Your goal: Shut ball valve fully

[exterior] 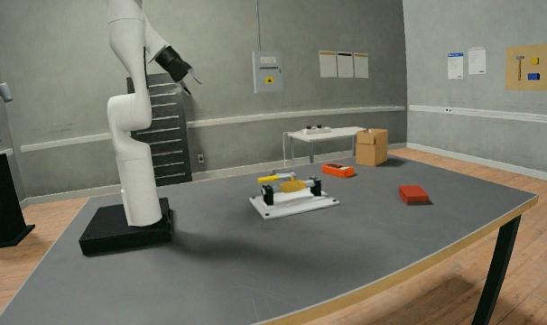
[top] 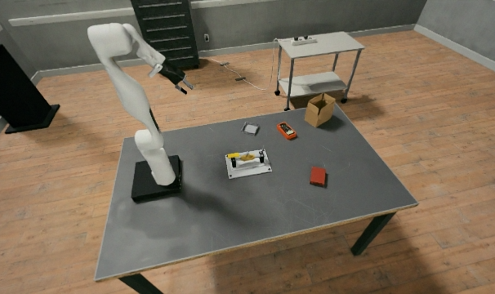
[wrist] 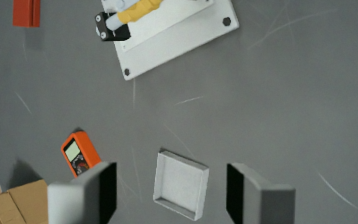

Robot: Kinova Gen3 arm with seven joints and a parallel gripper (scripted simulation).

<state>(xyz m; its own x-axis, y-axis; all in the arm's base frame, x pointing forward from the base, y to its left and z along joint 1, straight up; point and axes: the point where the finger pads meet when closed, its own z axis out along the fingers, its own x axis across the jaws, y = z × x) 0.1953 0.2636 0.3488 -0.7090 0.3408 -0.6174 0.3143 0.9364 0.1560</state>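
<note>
Grey table (top: 215, 212) carried everything. Gripper (top: 184, 86) hung high at left, fingers spread wide, holding nothing. Ball valve (top: 247, 157) sat mid-table on its white plate (top: 249, 169), well below and rightward, yellow handle (top: 233, 155) lying along the pipe.

A workshop is showing itself: a tool board (exterior: 533, 67) and electrical panel (exterior: 267, 71) are hanging on grey walls behind the counter (exterior: 301, 253), a wheeled cart (top: 318, 65) standing nearby.
</note>
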